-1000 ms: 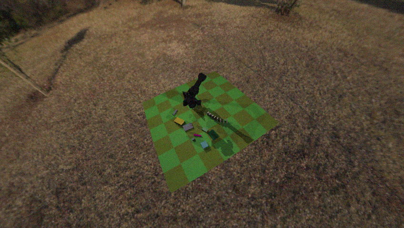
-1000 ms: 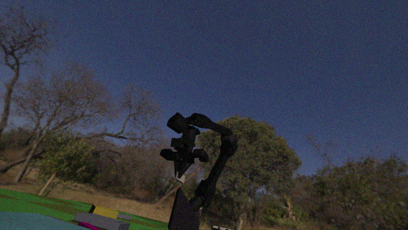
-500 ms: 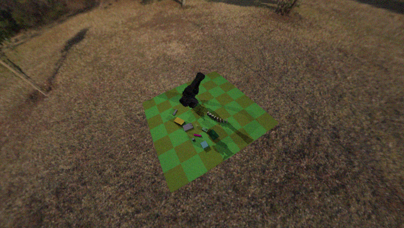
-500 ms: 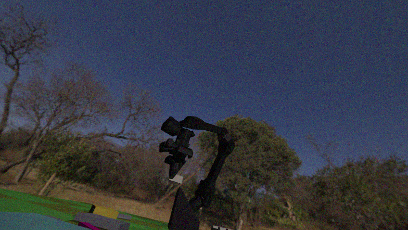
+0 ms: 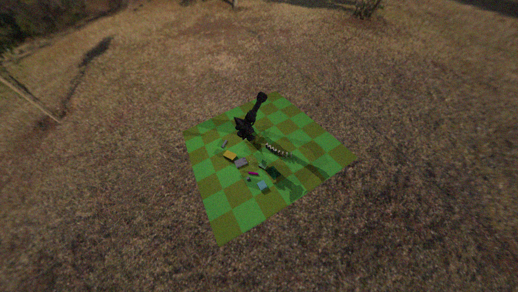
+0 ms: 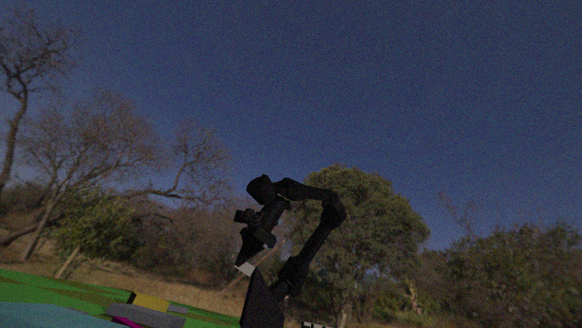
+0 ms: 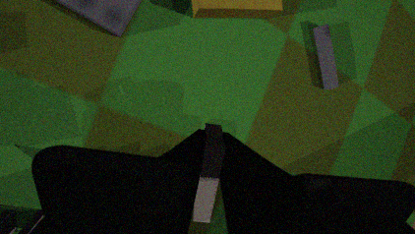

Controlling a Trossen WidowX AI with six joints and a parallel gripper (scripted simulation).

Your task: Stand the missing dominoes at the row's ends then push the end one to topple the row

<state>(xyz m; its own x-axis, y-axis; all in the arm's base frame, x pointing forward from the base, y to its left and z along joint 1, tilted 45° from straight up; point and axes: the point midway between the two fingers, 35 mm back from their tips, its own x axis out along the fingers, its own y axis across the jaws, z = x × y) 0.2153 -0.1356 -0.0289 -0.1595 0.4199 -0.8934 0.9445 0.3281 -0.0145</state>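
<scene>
My gripper (image 6: pixel 244 265) (image 7: pixel 211 138) is shut on a domino (image 6: pixel 246 268) (image 7: pixel 206 199), which shows a pale face and a dark face. It holds the domino in the air, well above the checkered mat, and the domino looks tilted in the exterior view. The row of standing dominoes (image 5: pixel 278 151) is on the mat to the right of the arm in the top view. Only the tops of a few show at the bottom edge of the exterior view. The exact spacing is too small to tell.
On the green and brown mat (image 5: pixel 246 215) lie a grey bar (image 5: pixel 224 143) (image 7: pixel 326 59), a yellow block (image 5: pixel 229 155) (image 7: pixel 236 4), a grey-purple block (image 5: pixel 240 162) (image 7: pixel 105 12), a magenta bar (image 5: pixel 253 173), a light blue block (image 5: pixel 261 186) and a dark green block (image 5: pixel 272 172).
</scene>
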